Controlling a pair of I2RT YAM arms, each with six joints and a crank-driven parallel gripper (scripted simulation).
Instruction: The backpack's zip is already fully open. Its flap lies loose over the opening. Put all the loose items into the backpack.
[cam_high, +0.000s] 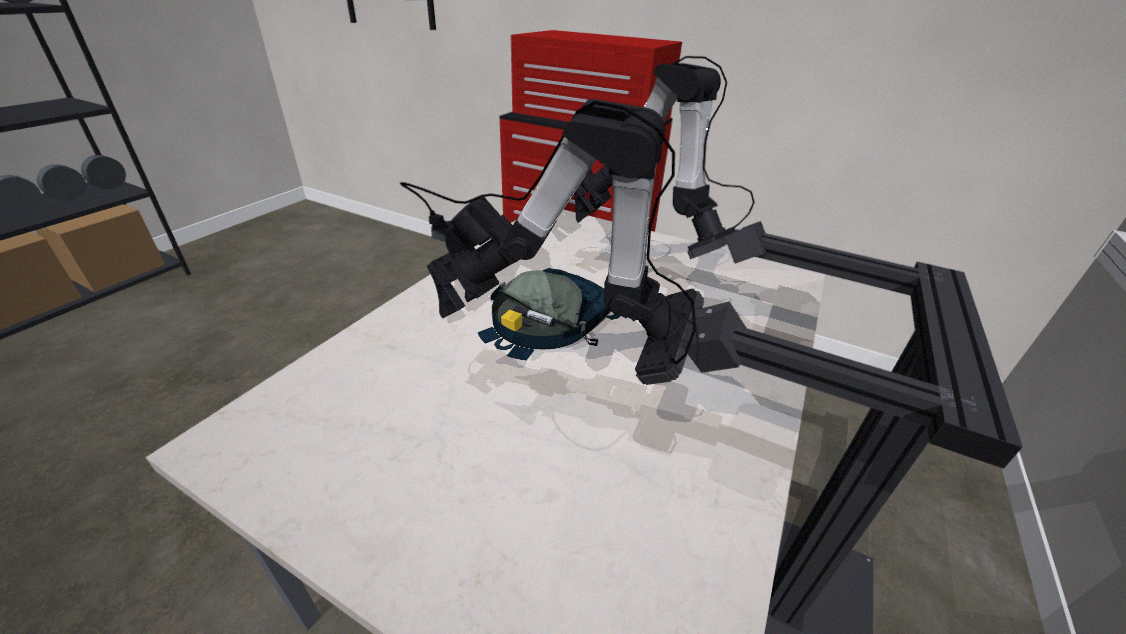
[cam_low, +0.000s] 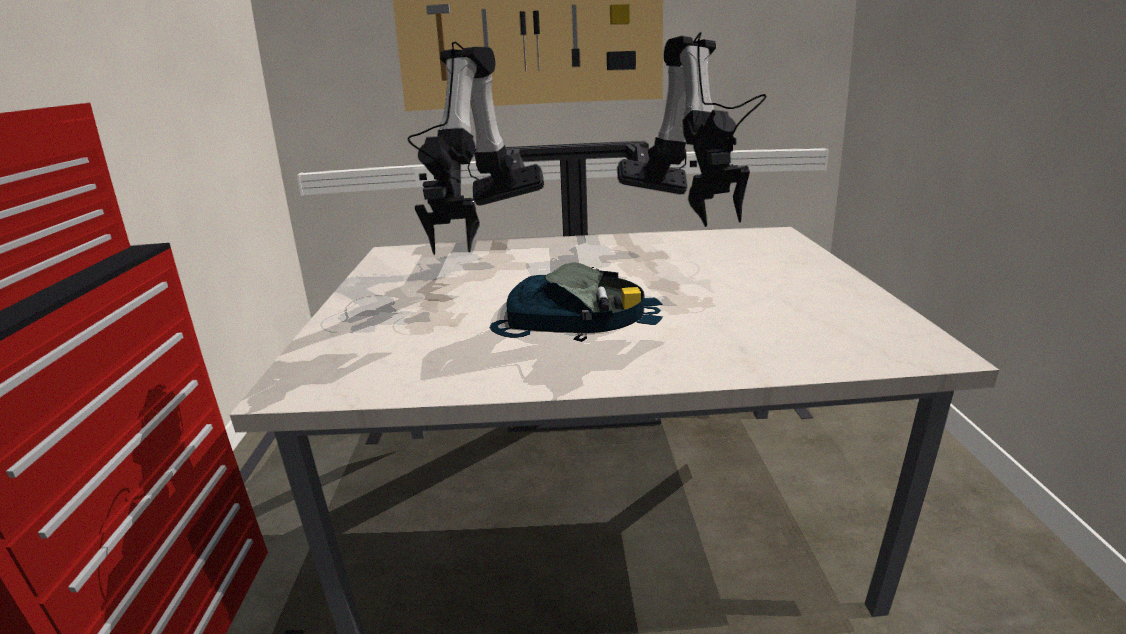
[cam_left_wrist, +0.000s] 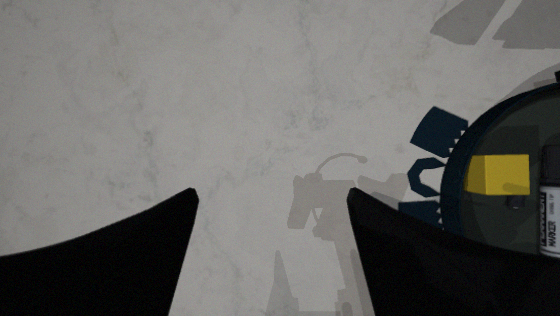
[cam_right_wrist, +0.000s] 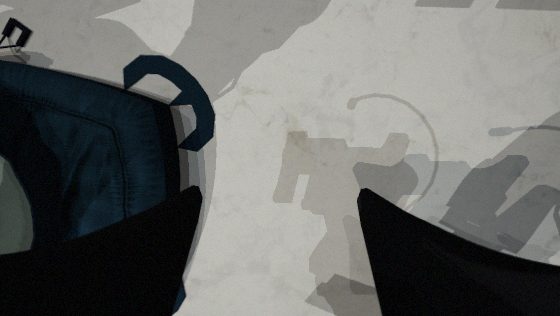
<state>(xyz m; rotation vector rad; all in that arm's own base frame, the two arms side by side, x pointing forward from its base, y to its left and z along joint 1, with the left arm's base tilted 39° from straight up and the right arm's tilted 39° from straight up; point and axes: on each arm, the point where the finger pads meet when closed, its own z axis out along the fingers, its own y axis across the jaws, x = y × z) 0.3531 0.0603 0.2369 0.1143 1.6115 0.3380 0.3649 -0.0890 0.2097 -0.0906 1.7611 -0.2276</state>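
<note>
Both pairs of open jaws hang beside the backpack (cam_high: 594, 292) (cam_low: 527, 297) (cam_left_wrist: 451, 175) (cam_right_wrist: 145, 150) (yellow cube (cam_high: 511, 319) (cam_low: 631, 296) (cam_left_wrist: 506, 174) inside), gripping nothing.

On the table (cam_high: 472, 472) (cam_low: 748, 338) (cam_left_wrist: 150, 100) (cam_right_wrist: 240, 200) lies the backpack (cam_high: 592, 295) (cam_low: 527, 299) (cam_left_wrist: 451, 190) (cam_right_wrist: 142, 150); in it, 1 block (cam_high: 511, 319) (cam_low: 631, 296) (cam_left_wrist: 507, 175), 1 marker (cam_high: 539, 317) (cam_low: 603, 297) (cam_left_wrist: 550, 220), 1 small item (cam_high: 527, 324) (cam_low: 617, 301) (cam_left_wrist: 516, 201) between them, beside its flap (cam_high: 543, 291) (cam_low: 575, 285) (cam_right_wrist: 12, 215).
</note>
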